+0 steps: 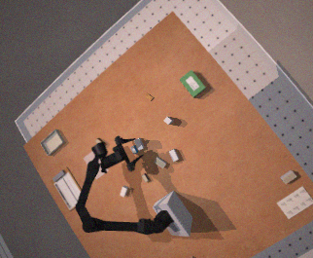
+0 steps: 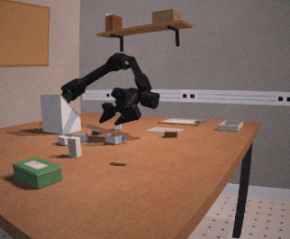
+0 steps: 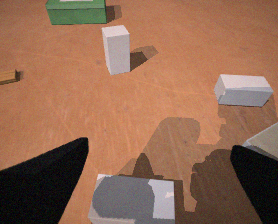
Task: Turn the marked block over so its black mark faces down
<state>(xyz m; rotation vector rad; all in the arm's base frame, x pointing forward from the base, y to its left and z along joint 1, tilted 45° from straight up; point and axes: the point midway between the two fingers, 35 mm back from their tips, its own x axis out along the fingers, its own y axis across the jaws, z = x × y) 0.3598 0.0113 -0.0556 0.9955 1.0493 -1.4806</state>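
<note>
My gripper is open and empty, hanging a little above the table. Right below it lies a white block, flat on the table and partly in the gripper's shadow; in the wrist view it sits at the bottom edge between the fingers. I see no black mark on any face that shows. A small blue-edged piece touches its side.
An upright white block and a lying white block stand ahead. A greyish block is at the right. A green box and a small wooden piece lie farther off.
</note>
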